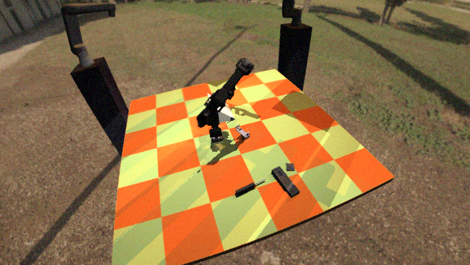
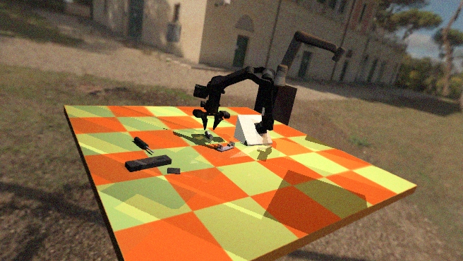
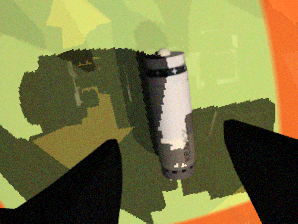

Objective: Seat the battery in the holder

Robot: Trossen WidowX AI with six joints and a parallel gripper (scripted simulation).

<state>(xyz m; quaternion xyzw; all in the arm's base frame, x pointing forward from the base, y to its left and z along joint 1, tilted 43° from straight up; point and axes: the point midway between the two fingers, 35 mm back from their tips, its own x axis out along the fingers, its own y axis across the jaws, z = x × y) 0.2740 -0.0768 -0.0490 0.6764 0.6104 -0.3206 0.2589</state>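
Note:
The white battery (image 1: 216, 140) (image 2: 209, 135) (image 3: 175, 112) lies on its side on the checkered table top. In the wrist view its terminal nub points to the top of the picture and its flat end is at the bottom, with a dark band near each end. My gripper (image 2: 209, 129) (image 3: 172, 140) is partly open and points down just above the battery. One finger stands on each side of the battery's lower half, with a gap on both sides. The small grey holder (image 1: 243, 132) (image 2: 224, 148) lies near the battery, apart from it and empty. Its spring and lip are too small to tell apart.
A white wedge (image 1: 225, 115) (image 2: 245, 131) stands by the arm's base. A black remote-like case (image 1: 285, 182) (image 2: 148, 163), a small dark plate (image 1: 290, 167) (image 2: 173, 171) and a screwdriver (image 1: 245, 190) (image 2: 141, 142) lie farther off. Two dark pedestals (image 1: 102, 94) (image 1: 294, 50) with arms stand beyond the table.

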